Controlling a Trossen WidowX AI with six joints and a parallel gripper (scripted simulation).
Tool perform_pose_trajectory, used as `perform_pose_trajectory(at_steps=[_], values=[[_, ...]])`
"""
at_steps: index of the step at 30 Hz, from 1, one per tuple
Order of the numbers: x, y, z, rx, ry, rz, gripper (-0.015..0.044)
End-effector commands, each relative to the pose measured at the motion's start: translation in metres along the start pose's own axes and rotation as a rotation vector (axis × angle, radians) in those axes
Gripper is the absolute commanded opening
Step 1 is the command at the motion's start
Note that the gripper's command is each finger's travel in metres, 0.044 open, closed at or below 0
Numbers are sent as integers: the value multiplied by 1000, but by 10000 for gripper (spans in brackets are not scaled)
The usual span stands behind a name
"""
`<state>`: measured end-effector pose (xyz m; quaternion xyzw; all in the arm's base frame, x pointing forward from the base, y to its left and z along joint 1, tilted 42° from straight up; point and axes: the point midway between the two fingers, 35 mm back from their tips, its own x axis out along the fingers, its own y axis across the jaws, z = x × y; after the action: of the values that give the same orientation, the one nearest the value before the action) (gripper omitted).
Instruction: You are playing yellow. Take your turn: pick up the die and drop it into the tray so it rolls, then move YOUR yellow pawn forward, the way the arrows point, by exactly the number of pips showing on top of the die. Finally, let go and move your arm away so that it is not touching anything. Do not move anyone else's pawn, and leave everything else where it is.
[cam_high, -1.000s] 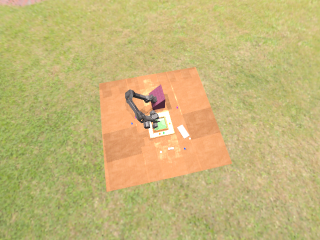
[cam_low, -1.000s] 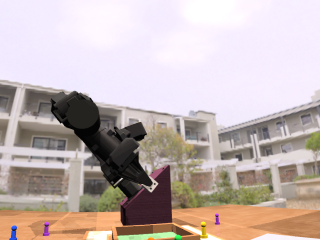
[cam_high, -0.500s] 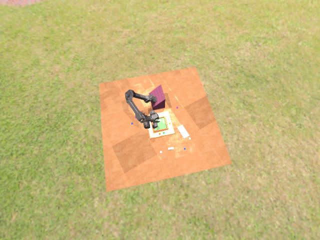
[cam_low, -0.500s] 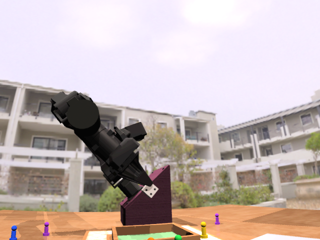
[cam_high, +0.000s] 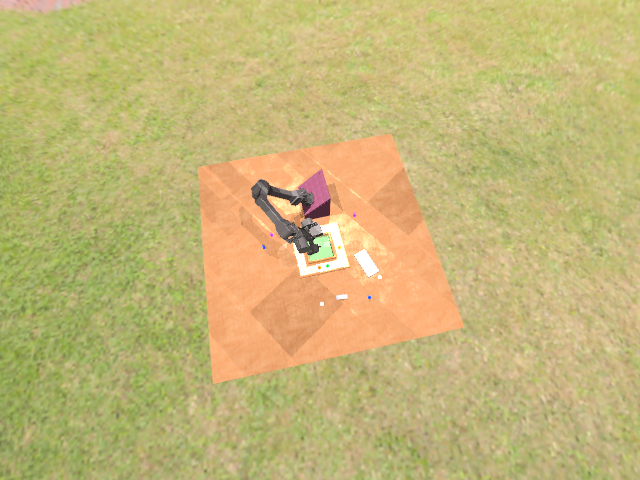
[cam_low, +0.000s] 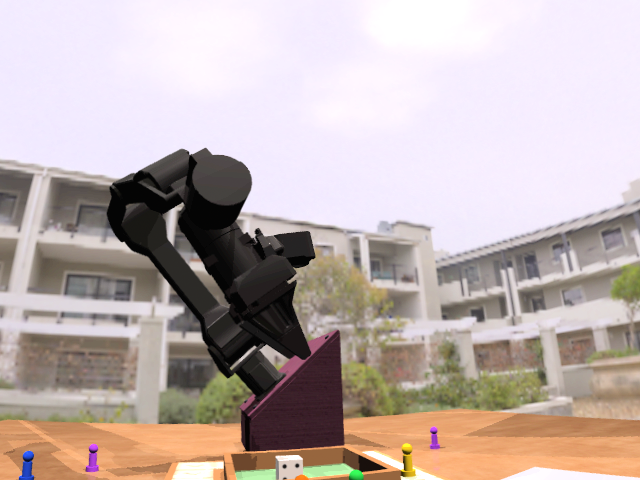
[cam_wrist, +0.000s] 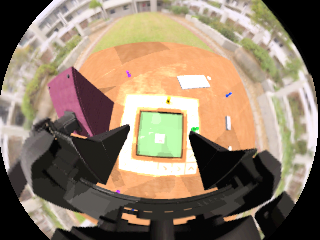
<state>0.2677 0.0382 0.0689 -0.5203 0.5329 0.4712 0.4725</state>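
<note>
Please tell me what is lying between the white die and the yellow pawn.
Going from the die to the yellow pawn, the wrist view shows green tray floor, then the tray's brown wall.
</note>
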Motion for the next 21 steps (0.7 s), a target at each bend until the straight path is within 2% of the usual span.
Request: perform_pose_trajectory(at_steps=[1,4,8,9,10,13,19,21], values=[[28,2,-3,3,360,25,440],[36,-3,-4,-17,604,-52,440],[36,-4,-3,-19,621,-60,440],[35,-1,-2,-18,526,-20,440],[35,-1,-2,-18,526,-20,440],[40,-4,3,112,529,-57,361],[59,-13,22,634,521,-213,204],[66,-15,28,808,512,-268,200]])
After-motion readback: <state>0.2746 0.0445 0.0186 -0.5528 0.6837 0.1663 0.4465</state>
